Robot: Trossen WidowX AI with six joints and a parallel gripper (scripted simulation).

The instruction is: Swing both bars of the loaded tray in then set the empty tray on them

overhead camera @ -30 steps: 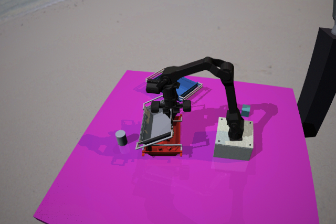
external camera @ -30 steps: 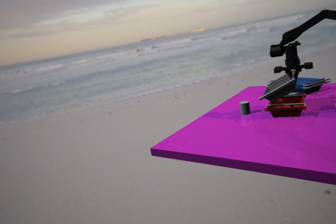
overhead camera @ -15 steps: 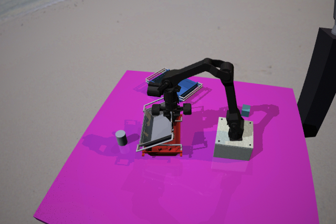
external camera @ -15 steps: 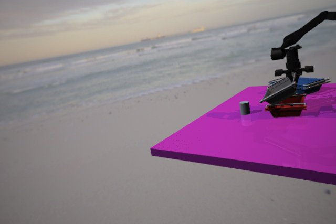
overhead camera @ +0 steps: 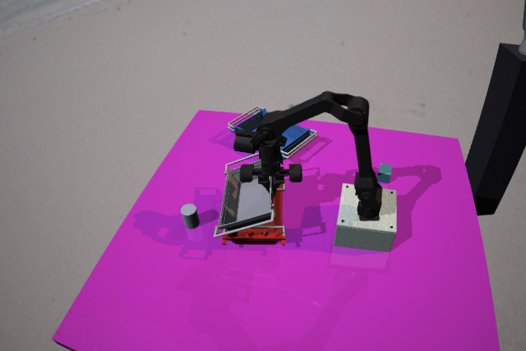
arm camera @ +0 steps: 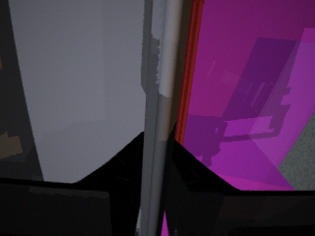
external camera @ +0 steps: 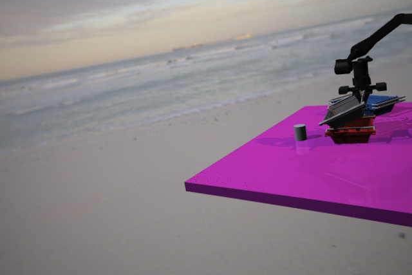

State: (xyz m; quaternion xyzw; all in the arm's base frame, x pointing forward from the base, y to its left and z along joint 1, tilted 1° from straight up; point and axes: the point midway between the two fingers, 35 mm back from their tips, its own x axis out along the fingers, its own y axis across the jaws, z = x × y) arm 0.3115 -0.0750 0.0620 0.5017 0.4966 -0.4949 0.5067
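The loaded red tray point(overhead camera: 251, 238) point(external camera: 352, 136) point(arm camera: 188, 74) stands on the table. Its near wire bar point(overhead camera: 278, 227) lies across its top, and its far bar point(overhead camera: 280, 189) shows in part at the other end. My gripper point(overhead camera: 271, 192) point(external camera: 363, 98) point(arm camera: 154, 139) is shut on the long rim of the empty grey tray point(overhead camera: 255, 200) point(external camera: 346, 109) point(arm camera: 74, 98). The grey tray hangs steeply tilted over the red tray, with the held side high and the left side low. I cannot tell whether it touches the bars. It hides most of the load.
A blue tray point(overhead camera: 299, 136) point(external camera: 382, 100) with wire bars stands behind the red one. A grey cylinder point(overhead camera: 190, 216) point(external camera: 300, 132) stands to the left. The arm's base block point(overhead camera: 361, 238) is to the right, with a teal block point(overhead camera: 385, 172) behind it.
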